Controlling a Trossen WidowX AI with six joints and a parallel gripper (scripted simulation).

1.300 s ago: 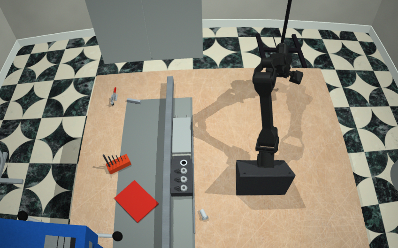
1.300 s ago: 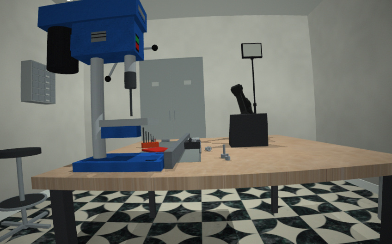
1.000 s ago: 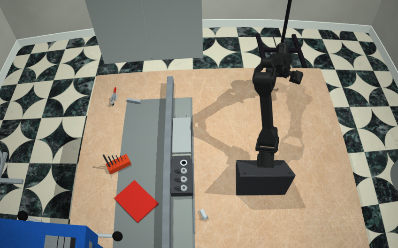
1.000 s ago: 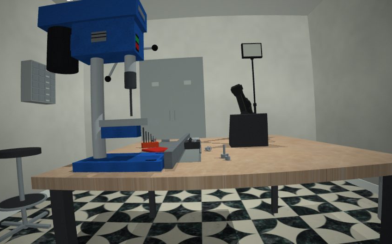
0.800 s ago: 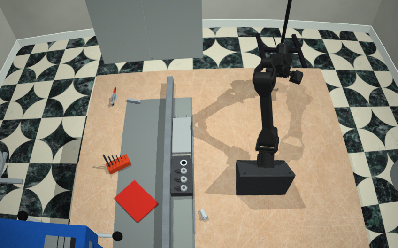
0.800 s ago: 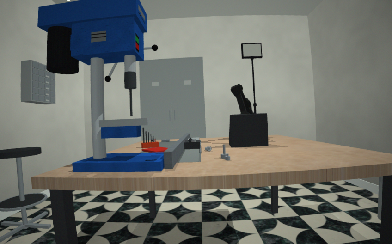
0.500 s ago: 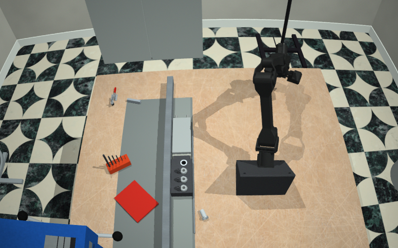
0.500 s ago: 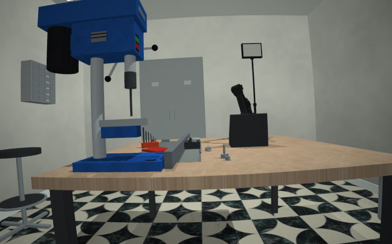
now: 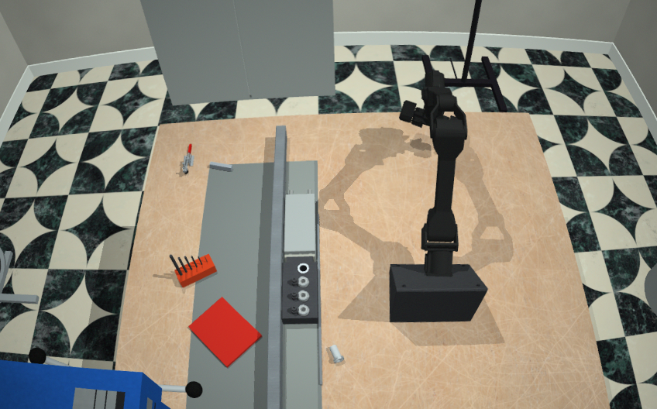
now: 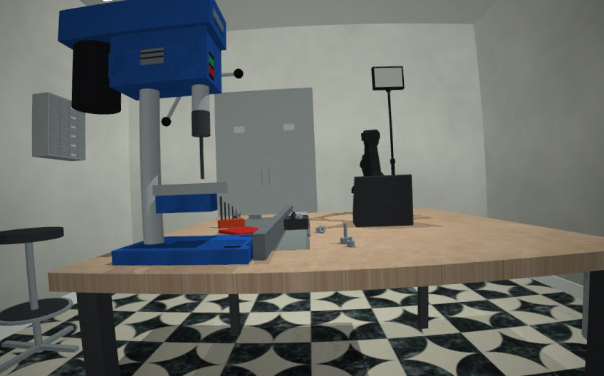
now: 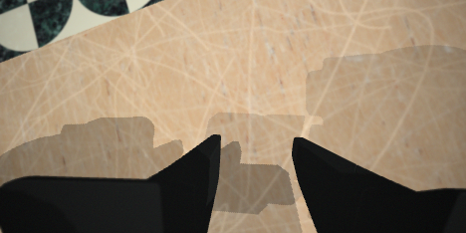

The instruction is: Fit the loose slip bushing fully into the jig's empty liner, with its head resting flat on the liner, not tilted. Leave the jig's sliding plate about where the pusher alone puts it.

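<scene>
The loose slip bushing, a small silver cylinder, lies on its side on the wooden table near the front end of the grey track. The black jig plate sits in the track beside the long fence and has a row of liners. The rearmost liner is empty; the three behind it hold bushings. A light grey block lies just behind the plate. My gripper is raised at the far end of the table, far from both, partly open with nothing between its fingers.
The arm's black base stands right of the jig. A tall grey fence runs along the track. A red square, a red drill-bit holder and a toggle clamp lie to the left. A blue drill press stands at the front.
</scene>
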